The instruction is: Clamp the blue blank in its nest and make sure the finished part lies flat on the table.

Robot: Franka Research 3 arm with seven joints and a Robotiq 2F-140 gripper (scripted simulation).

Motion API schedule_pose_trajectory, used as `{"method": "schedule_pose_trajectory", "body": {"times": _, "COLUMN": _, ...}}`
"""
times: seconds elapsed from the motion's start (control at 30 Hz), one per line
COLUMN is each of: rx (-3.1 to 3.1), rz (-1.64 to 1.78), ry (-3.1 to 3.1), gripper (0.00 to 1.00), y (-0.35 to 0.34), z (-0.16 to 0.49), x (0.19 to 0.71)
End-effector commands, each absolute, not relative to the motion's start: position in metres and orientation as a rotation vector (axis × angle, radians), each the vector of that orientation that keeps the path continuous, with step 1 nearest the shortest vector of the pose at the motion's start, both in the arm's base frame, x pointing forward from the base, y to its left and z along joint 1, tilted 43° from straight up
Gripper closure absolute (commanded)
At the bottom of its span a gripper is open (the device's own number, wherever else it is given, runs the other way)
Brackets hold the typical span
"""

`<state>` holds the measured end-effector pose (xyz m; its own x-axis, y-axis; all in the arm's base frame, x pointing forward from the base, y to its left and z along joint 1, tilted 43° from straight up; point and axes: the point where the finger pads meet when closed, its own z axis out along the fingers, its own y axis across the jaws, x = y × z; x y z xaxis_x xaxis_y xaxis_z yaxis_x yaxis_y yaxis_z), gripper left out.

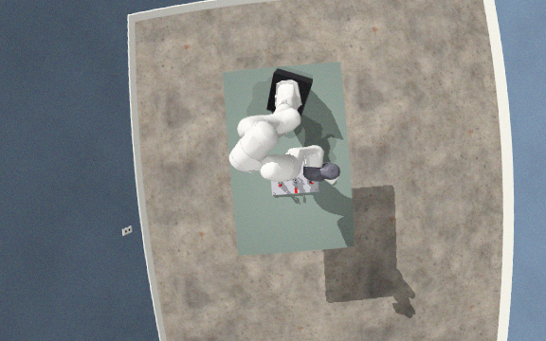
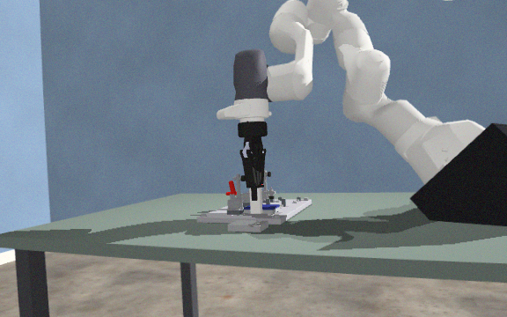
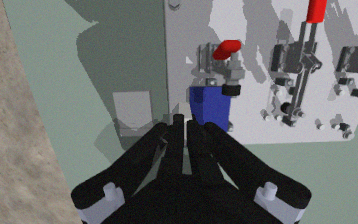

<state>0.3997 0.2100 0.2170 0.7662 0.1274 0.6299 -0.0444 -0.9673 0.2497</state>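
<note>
The blue blank (image 3: 209, 106) lies in the leftmost nest of the grey fixture plate (image 3: 265, 75), under the bar of that nest's clamp. The clamp's red handle (image 3: 226, 48) stands just beyond the blank; I cannot tell whether it rests on its stop. The blank also shows in the side view (image 2: 266, 206). The grey finished part (image 3: 134, 112) lies flat on the table beside the plate's left edge and shows in the side view (image 2: 248, 225). My gripper (image 3: 184, 110) (image 2: 255, 203) is shut and empty, pointing down at the blank's near short end.
Two more clamps stand on the plate: the middle one with its red handle raised (image 3: 316, 10) and one at the right (image 3: 357, 60). From above, the arm hides most of the plate (image 1: 296, 187). The black robot base (image 2: 482, 176) stands at the table's far end.
</note>
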Motion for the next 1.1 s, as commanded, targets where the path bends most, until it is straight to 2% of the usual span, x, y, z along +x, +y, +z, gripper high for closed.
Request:
{"method": "schedule_pose_trajectory", "body": {"times": 0.0, "rx": 2.71, "rz": 0.993, "ry": 0.082, "gripper": 1.0, "y": 0.2103, "z": 0.2169, "x": 0.3994}}
{"method": "schedule_pose_trajectory", "body": {"times": 1.07, "rx": 2.71, "rz": 0.993, "ry": 0.082, "gripper": 1.0, "y": 0.2073, "z": 0.2177, "x": 0.3992}}
